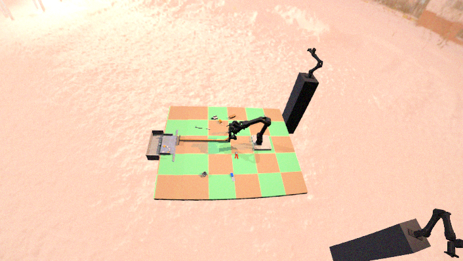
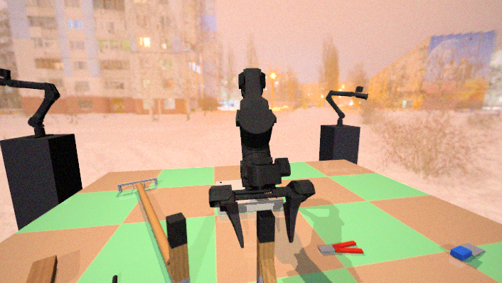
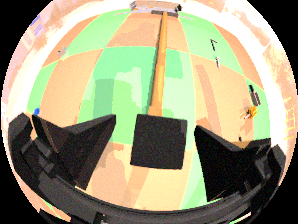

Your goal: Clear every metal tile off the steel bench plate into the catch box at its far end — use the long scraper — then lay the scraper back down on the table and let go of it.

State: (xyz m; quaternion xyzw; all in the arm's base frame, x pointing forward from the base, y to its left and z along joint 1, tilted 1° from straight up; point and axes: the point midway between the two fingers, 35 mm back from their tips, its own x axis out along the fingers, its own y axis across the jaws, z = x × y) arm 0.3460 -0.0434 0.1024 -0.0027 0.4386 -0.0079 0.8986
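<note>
Arm (image 1: pixel 252 122) reaching forward, low; pincer (image 2: pixel 264 227) spread wide, fingers pointing down.
</note>
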